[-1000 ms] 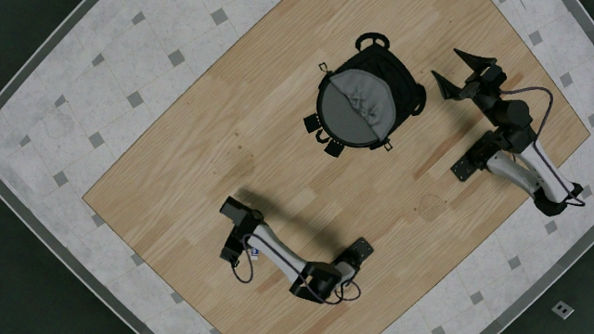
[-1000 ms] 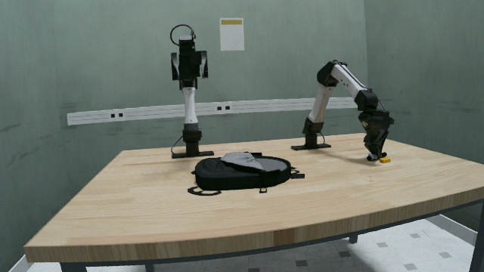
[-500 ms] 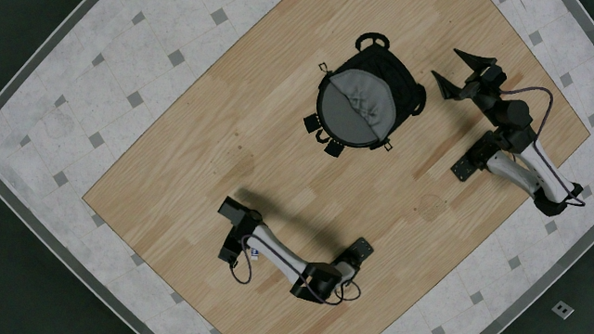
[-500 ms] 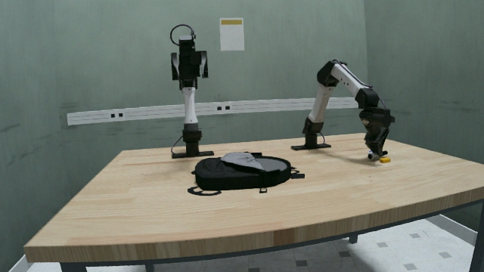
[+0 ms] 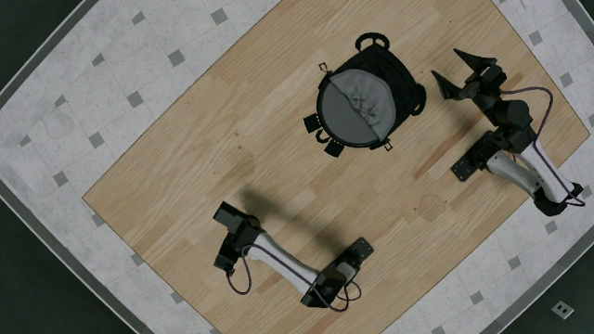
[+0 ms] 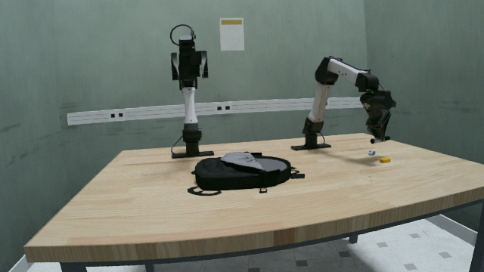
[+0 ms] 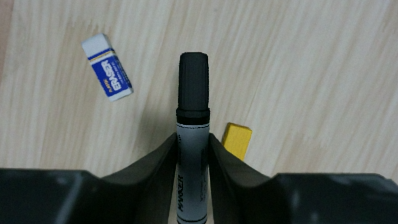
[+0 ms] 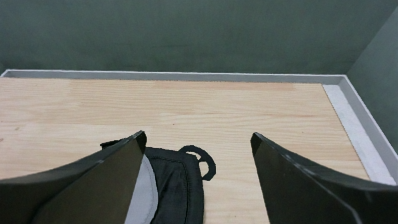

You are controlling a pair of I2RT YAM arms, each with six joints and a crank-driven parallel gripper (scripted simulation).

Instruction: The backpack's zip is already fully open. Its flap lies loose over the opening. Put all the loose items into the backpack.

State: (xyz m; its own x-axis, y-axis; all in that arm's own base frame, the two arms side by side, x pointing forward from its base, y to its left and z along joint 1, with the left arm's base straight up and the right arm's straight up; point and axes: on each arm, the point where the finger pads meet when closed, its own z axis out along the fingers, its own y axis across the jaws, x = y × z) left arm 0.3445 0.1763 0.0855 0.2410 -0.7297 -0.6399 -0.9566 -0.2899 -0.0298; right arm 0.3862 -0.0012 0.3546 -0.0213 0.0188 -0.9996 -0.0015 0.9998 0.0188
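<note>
One backpack (image 5: 359,97) (image 6: 242,171) (image 8: 175,187) lies on the table (image 5: 278,153) (image 6: 242,211) (image 7: 310,60) (image 8: 240,110), its grey flap (image 5: 367,95) (image 6: 238,159) loose over part of the opening. The left gripper (image 6: 379,139) (image 7: 193,136) is closed around a marker (image 6: 379,140) (image 7: 193,145), raised off the wood; the right gripper (image 5: 443,60) (image 8: 198,134) stands wide, holding nothing. Below the marker lie an eraser (image 6: 372,153) (image 7: 107,67) and a yellow block (image 6: 385,160) (image 7: 237,140), apart.

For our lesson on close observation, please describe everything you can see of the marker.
The marker has a ribbed black cap, a black collar and a pale grey barrel with dark lettering, apparently plastic. Its cap is on. The left gripper pinches the barrel from both sides, holding it above the wooden table, cap pointing away from the gripper's wrist camera's lower edge. Its far end is cut off in that view.
</note>
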